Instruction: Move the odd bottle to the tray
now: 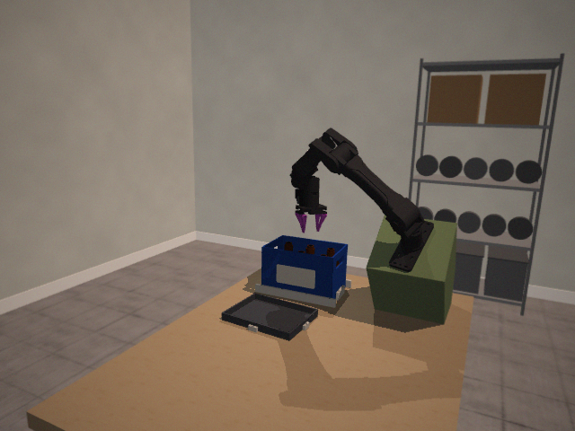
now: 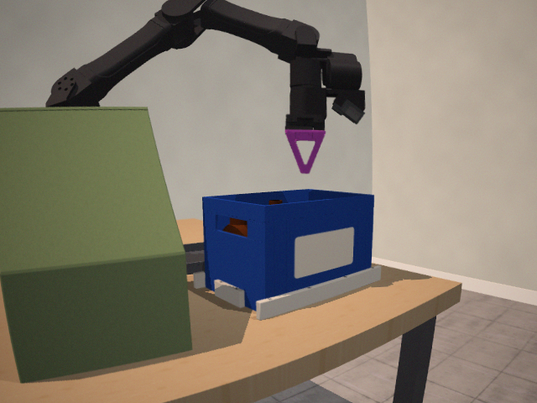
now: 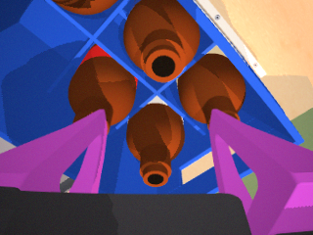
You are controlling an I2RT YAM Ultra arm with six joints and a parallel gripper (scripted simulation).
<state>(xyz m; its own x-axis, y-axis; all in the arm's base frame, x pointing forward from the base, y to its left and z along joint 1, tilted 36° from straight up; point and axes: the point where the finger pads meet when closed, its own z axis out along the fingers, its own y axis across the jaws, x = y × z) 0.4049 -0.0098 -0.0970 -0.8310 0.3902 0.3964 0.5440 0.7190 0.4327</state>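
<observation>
Leftward, the black tray [image 1: 241, 319] lies on the tan table [image 1: 185, 384], just beside the blue crate [image 1: 304, 273] holding brown bottles [image 3: 156, 137]; above its rim, with free air between, hangs the gripper [image 1: 311, 221], jaws parted and holding nothing; a shelf rack [image 1: 554, 139] stands rightward
</observation>
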